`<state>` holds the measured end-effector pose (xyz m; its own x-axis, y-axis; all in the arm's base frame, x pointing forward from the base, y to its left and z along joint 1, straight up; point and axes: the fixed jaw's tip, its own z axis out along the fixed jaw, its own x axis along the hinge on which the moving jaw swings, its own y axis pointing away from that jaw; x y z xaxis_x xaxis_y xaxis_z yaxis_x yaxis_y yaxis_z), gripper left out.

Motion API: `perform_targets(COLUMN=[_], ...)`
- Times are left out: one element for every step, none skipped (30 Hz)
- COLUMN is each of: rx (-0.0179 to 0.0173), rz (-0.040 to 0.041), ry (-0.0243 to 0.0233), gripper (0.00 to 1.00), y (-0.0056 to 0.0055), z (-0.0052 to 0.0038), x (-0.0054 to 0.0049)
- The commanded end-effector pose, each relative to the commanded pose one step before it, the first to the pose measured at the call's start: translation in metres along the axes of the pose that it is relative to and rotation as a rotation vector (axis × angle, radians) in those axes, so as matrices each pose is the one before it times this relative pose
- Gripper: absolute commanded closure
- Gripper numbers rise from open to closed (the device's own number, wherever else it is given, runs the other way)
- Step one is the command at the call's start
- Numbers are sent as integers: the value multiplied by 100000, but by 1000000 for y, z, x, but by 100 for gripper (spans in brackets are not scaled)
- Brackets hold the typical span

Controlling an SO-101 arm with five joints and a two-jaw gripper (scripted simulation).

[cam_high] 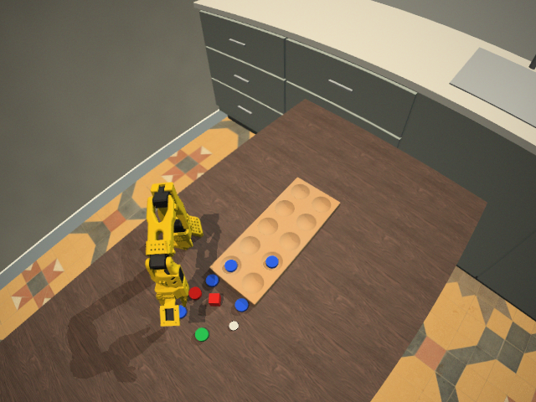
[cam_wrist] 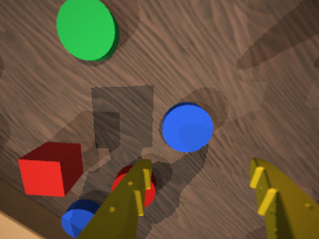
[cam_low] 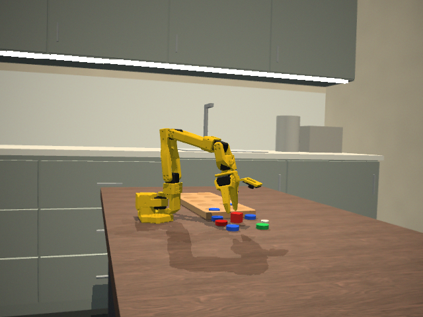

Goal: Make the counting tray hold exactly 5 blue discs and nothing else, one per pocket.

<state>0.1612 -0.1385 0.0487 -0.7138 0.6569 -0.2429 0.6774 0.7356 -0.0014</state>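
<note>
The counting tray point(cam_high: 269, 244) point(cam_low: 244, 207) has a blue disc point(cam_high: 231, 265) point(cam_low: 214, 209) in one pocket and another blue disc point(cam_high: 271, 261) in a second; its other pockets are empty. One blue disc point(cam_high: 212, 280) point(cam_low: 217, 218) point(cam_wrist: 75, 223) lies on the table by the tray's left corner. Another blue disc point(cam_high: 241, 305) point(cam_low: 250, 216) lies close to its near corner. A third blue disc point(cam_high: 182, 311) point(cam_low: 232, 228) point(cam_wrist: 187, 127) lies farther out, partly hidden by the arm in the top view. My gripper point(cam_low: 231, 210) point(cam_wrist: 200, 163) is partly open and empty, above the table near this disc.
A red disc point(cam_high: 194, 292) point(cam_low: 221, 222) point(cam_wrist: 150, 195) is partly behind one finger in the wrist view. A red cube point(cam_high: 213, 299) point(cam_low: 236, 217) point(cam_wrist: 42, 176) stands between the loose blue discs. A green disc point(cam_high: 201, 333) point(cam_low: 262, 226) point(cam_wrist: 86, 29) and a small white disc point(cam_high: 234, 325) point(cam_low: 264, 220) lie farther out.
</note>
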Motion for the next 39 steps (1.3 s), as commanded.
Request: perform_targets(rx=[65, 0, 0, 0, 0, 0, -22, 0, 0, 0, 0, 0, 0, 0, 0, 0, 0, 0, 0, 0, 0, 0, 0, 0, 0, 0, 0, 0, 0, 0, 0, 0, 0, 0, 0, 0, 0, 0, 0], rz=[1366, 0, 0, 0, 0, 0, -184, 0, 0, 0, 0, 0, 0, 0, 0, 0, 0, 0, 0, 0, 0, 0, 0, 0, 0, 0, 0, 0, 0, 0, 0, 0, 0, 0, 0, 0, 0, 0, 0], ry=[-8426, 0, 0, 0, 0, 0, -930, 0, 0, 0, 0, 0, 0, 0, 0, 0, 0, 0, 0, 0, 0, 0, 0, 0, 0, 0, 0, 0, 0, 0, 0, 0, 0, 0, 0, 0, 0, 0, 0], gripper=[73, 73, 73, 73, 73, 73, 73, 73, 73, 73, 73, 73, 73, 73, 73, 73, 73, 73, 73, 73, 73, 73, 73, 73, 73, 73, 73, 73, 73, 73, 73, 73, 73, 73, 73, 73, 73, 73, 73], y=[-1354, 0, 0, 0, 0, 0, 124, 0, 0, 0, 0, 0, 0, 0, 0, 0, 0, 0, 0, 0, -1, -1, -2, -3, -3, -4, -4, -4, 0, 0, -3, -2, -2, -1, 0, 0, 0, 0, 0], z=[-11337, 0, 0, 0, 0, 0, -1371, 0, 0, 0, 0, 0, 0, 0, 0, 0, 0, 0, 71, 437, 1020, 1679, 2297, 2786, 3086, 3164, 3019, 2671, 0, 0, 2163, 1559, 939, 400, 65, 0, 0, 0, 0], x=[-14021, 0, 0, 0, 0, 0, -1544, 0, 0, 0, 0, 0, 0, 0, 0, 0, 0, 0, 13, 79, 190, 330, 486, 642, 781, 879, 914, 872, 0, 0, 751, 567, 352, 152, 25, 0, 0, 0, 0])
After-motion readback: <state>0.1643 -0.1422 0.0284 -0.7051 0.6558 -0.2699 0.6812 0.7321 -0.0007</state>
